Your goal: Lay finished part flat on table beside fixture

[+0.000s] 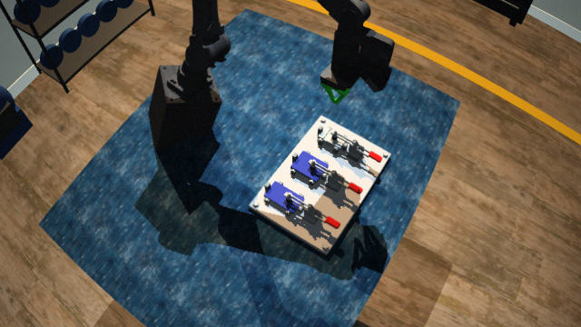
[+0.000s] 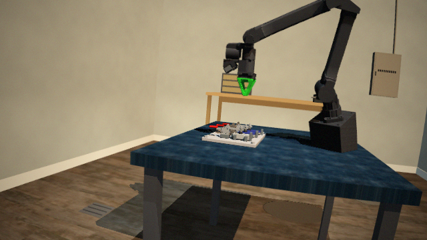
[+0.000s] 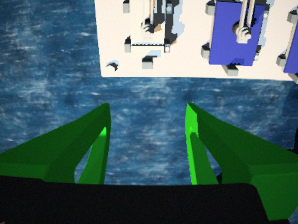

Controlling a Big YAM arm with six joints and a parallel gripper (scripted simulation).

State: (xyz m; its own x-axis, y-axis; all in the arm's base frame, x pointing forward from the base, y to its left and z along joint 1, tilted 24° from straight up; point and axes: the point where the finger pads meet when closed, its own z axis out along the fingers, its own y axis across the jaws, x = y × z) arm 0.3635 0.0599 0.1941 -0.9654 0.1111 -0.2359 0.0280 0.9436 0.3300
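Note:
The finished part (image 1: pixel 327 135) (image 3: pixel 139 36) is a pale plate in the end station of the white fixture (image 1: pixel 308 142) (image 2: pixel 230 143) (image 3: pixel 190 66), between small grey posts. A clamp arm reaches over it; the slot is hard to make out. Two blue blanks sit in the other stations, the middle one (image 1: pixel 301 164) (image 3: pixel 224 47) and the far one (image 1: pixel 278 194) (image 3: pixel 292 56), each under a clamp arm. My gripper (image 1: pixel 336 101) (image 2: pixel 245 95) (image 3: pixel 148 112) has green fingers, partly open with nothing between them. It hangs high above the table, off the fixture's finished-part end.
Three red clamp handles, one at the finished part (image 1: pixel 375 156), one in the middle (image 1: pixel 355 187) and one at the far end (image 1: pixel 332 222), point away from the arm's base (image 1: pixel 183 109) (image 2: pixel 333 131). The blue table (image 1: pixel 113 182) (image 2: pixel 283 160) surrounds the fixture.

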